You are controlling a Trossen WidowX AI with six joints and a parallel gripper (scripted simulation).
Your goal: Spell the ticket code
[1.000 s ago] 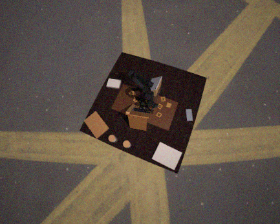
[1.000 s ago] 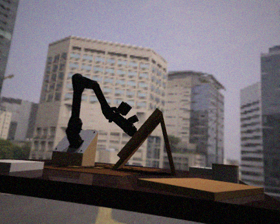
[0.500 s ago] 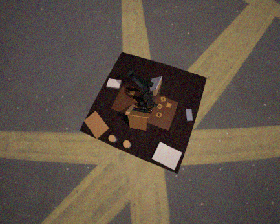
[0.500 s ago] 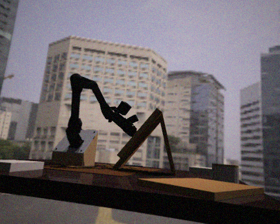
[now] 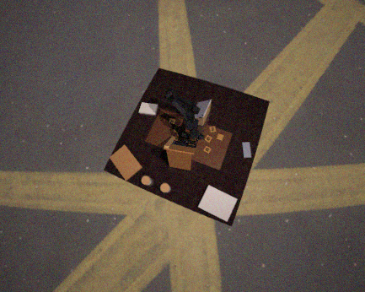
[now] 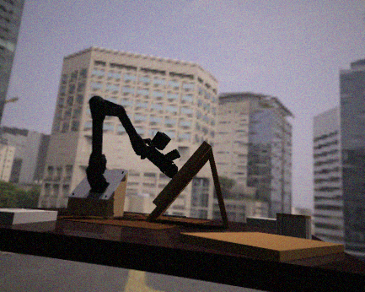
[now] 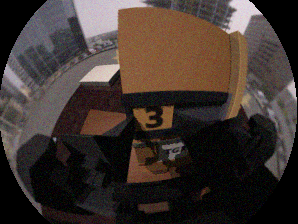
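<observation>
The tilted brown board point(image 5: 179, 159) point(image 6: 186, 175) point(image 7: 176, 50) stands on the dark counter point(image 5: 245, 114). My gripper point(image 5: 184, 141) point(image 6: 174, 170) point(image 7: 153, 116) is pressed against the board's sloping face, shut on a small orange tile marked "3" point(image 7: 154, 119). The tile sits at the board's lower edge in the wrist view. The rail itself is too dim to make out. Several more orange letter tiles point(image 5: 208, 138) lie on the brown mat point(image 5: 217, 159) to the right of the board. A grey-faced wedge stand point(image 5: 204, 109) point(image 6: 99, 187) sits by the arm's base; its print is unreadable.
A white box point(image 5: 148, 109) point(image 6: 18, 215), an orange slab point(image 5: 126, 162) point(image 6: 258, 245), two round discs point(image 5: 146, 180) point(image 5: 165, 187), a white panel point(image 5: 217, 202) and a small grey block point(image 5: 246, 149) lie around the counter near its edges.
</observation>
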